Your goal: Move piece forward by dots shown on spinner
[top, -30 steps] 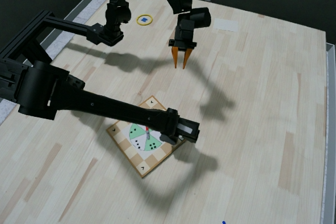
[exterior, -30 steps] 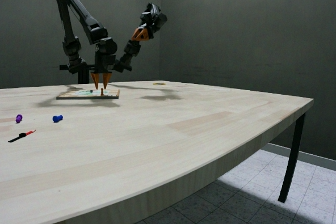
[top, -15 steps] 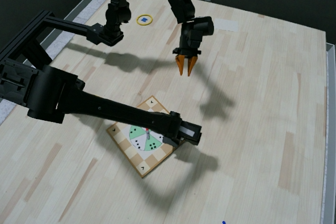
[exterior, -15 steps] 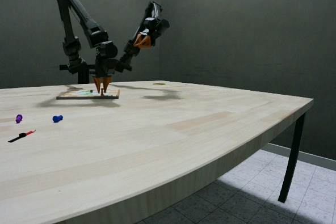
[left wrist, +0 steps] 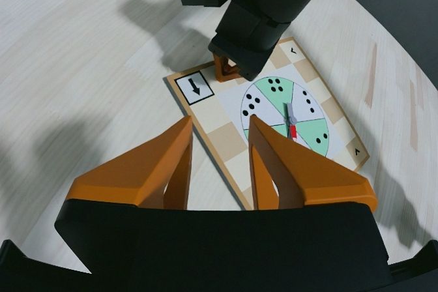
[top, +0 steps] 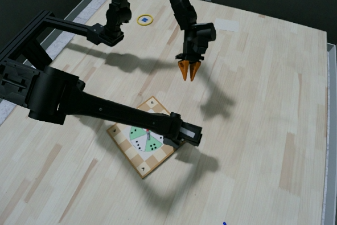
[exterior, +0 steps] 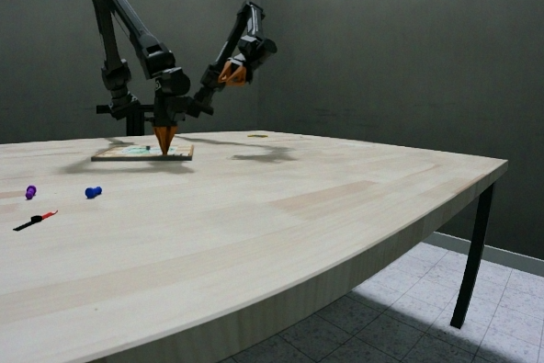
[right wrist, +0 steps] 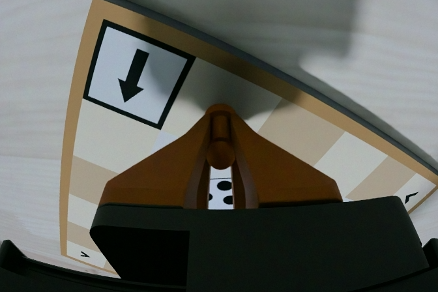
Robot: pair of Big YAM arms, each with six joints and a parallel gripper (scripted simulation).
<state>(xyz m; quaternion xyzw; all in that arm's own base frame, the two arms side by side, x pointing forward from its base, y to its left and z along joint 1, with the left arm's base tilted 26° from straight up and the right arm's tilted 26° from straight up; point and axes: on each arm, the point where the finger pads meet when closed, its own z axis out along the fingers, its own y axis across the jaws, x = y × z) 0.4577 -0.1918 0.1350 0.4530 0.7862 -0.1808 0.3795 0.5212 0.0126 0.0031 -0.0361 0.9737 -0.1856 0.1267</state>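
Observation:
The square game board lies flat. My right gripper is low over the board, shut on the upright orange piece, on the cream square beside the arrow square. In the top view my right arm hides its fingers. The spinner pointer has its red tip towards a white sector; that sector's dots are hidden. My left gripper is partly open and empty, in the air off the board.
A blue peg, a purple peg and a red and black pointer lie away from the board. A yellow ring around a small blue thing and a white sheet lie farther off.

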